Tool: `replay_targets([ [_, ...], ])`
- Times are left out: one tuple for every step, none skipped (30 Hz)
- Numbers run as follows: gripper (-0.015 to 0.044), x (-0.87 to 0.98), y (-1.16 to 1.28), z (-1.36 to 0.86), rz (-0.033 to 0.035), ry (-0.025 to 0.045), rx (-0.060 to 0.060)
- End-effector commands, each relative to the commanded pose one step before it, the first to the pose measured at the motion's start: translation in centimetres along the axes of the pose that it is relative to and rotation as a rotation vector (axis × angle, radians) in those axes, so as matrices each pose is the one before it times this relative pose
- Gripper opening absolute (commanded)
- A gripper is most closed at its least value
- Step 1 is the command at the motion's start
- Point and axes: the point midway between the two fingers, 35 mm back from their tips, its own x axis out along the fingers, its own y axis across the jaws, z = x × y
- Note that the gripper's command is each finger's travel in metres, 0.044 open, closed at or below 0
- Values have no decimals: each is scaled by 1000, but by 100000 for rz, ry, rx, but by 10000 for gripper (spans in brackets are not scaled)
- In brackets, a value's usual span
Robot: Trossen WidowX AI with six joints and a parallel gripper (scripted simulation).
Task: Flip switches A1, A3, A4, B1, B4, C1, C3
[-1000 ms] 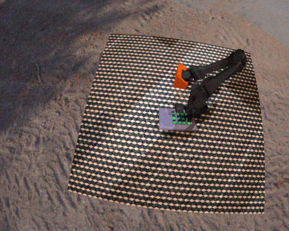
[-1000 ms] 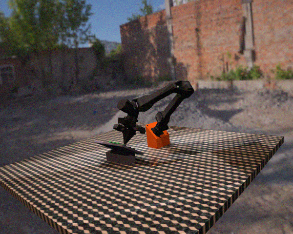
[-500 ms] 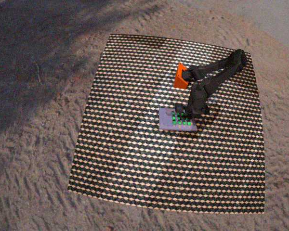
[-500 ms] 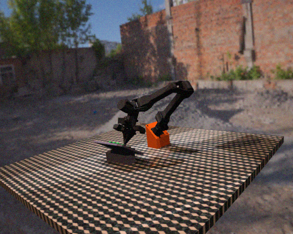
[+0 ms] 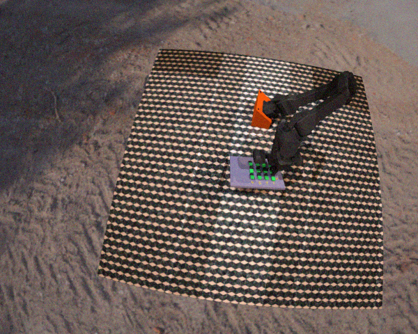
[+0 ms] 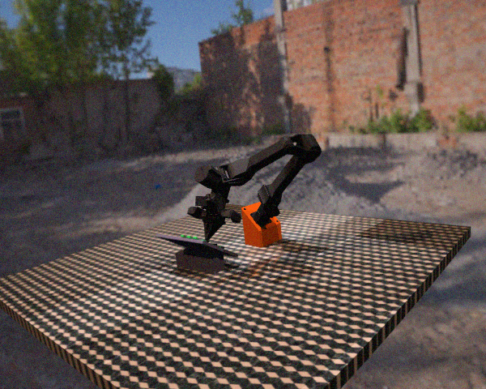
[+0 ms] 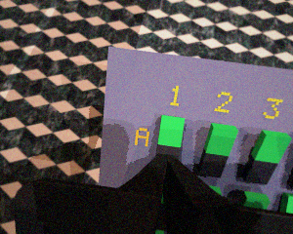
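The purple switch panel (image 5: 240, 179) (image 6: 174, 239) (image 7: 137, 73) is tilted on a dark base. My gripper (image 5: 276, 173) (image 6: 208, 239) (image 7: 168, 160) is shut and empty, its tips down at the near end of switch A1 (image 5: 273, 178) (image 7: 172, 131). Whether they touch it is unclear. In the wrist view, A1 shows a green far part and a short dark part by the tips. Switch A2 (image 7: 223, 138) and switch A3 (image 7: 271, 146) show green far parts and dark near parts. Row B is mostly hidden behind the fingers; row C is hidden there.
The panel stands on a table with a black and tan pattern (image 5: 187, 229) (image 6: 235, 327). The orange arm base (image 5: 261, 120) (image 6: 253, 234) stands beyond the panel's near side, and the dark arm (image 5: 310, 118) (image 6: 260, 160) arches from it over the panel.
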Motion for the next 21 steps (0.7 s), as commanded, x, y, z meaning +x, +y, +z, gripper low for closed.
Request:
replay_targets([
  [0, 113, -133, -83, -521, 247, 760],
  [0, 13, 0, 0, 1, -1, 0],
  [0, 13, 0, 0, 1, -1, 0],
  [0, 13, 0, 0, 1, -1, 0],
  [0, 13, 0, 0, 1, -1, 0],
  [0, 13, 0, 0, 1, -1, 0],
  [0, 13, 0, 0, 1, -1, 0],
  [0, 13, 0, 0, 1, -1, 0],
  [0, 13, 0, 0, 1, -1, 0],
  [0, 13, 0, 0, 1, -1, 0],
  [0, 13, 0, 0, 1, -1, 0],
  [0, 13, 0, 0, 1, -1, 0],
  [0, 13, 0, 0, 1, -1, 0],
  [0, 13, 0, 0, 1, -1, 0],
  [0, 13, 0, 0, 1, -1, 0],
  [0, 13, 0, 0, 1, -1, 0],
  [0, 13, 0, 0, 1, -1, 0],
  [0, 13, 0, 0, 1, -1, 0],
  [0, 13, 0, 0, 1, -1, 0],
  [0, 13, 0, 0, 1, -1, 0],
  [0, 13, 0, 0, 1, -1, 0],
])
